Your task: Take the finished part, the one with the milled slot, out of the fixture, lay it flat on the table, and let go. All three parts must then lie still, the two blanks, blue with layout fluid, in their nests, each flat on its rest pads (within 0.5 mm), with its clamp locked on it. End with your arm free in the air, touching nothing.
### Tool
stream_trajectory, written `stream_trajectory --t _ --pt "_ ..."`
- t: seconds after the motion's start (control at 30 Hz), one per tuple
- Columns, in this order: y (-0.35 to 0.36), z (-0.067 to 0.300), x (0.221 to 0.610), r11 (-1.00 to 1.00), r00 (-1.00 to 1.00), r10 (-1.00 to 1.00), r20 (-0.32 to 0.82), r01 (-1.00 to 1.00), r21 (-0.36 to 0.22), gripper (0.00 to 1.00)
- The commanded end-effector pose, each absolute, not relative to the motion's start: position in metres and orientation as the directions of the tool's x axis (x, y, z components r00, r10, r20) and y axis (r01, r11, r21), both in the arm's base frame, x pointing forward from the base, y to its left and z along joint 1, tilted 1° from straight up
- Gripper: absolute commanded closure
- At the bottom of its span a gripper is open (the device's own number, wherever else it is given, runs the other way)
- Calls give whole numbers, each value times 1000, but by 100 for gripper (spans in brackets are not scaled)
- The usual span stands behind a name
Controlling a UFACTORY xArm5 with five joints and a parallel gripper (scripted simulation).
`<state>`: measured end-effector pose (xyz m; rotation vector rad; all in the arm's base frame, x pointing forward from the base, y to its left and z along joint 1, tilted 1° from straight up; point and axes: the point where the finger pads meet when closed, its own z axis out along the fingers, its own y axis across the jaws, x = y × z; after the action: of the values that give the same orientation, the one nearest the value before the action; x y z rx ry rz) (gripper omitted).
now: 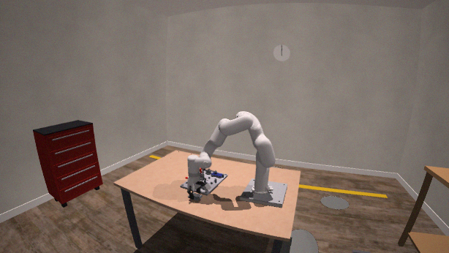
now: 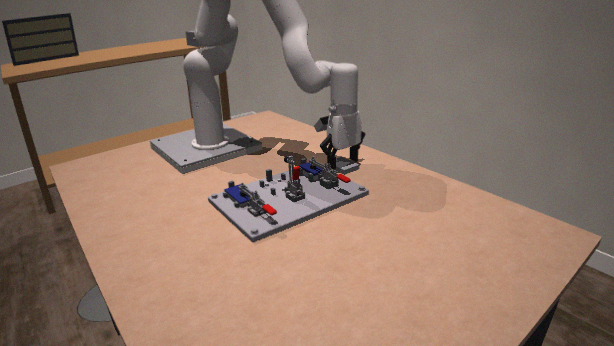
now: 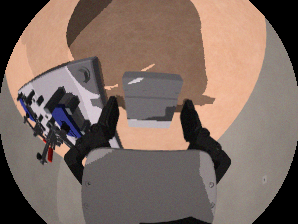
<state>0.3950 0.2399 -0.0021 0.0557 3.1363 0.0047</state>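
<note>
The finished grey part (image 2: 348,167) (image 3: 152,90) lies flat on the table beside the fixture plate (image 2: 295,215) (image 3: 62,82); a step line across its top shows in the wrist view. My gripper (image 2: 343,162) (image 3: 150,106) is open and low around it, with a gap between each finger and the part. One blue blank (image 2: 236,195) sits in the outer nest, its clamp's red handle (image 2: 269,209) lying down. The other blue blank (image 2: 311,170) (image 3: 67,121) sits in the nest nearest my gripper, its red handle (image 2: 343,177) also down. Seating on the pads is too small to judge.
The middle nest holds no part, and its clamp stands open with its red handle (image 2: 296,173) upright. Pins and clamps rise from the plate just beside my gripper. The arm's base plate (image 1: 279,194) (image 2: 175,159) stands on the same table (image 1: 146,183) (image 2: 400,260).
</note>
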Motion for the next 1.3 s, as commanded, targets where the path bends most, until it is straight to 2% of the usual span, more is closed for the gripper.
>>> stream_trajectory --t 0.0,0.63,1.27 --pt "241 -1 396 999 -999 36 -8 35 5 5" --pt "241 14 396 999 -999 36 -8 35 5 5" --pt "240 79 396 999 -999 36 -8 35 5 5"
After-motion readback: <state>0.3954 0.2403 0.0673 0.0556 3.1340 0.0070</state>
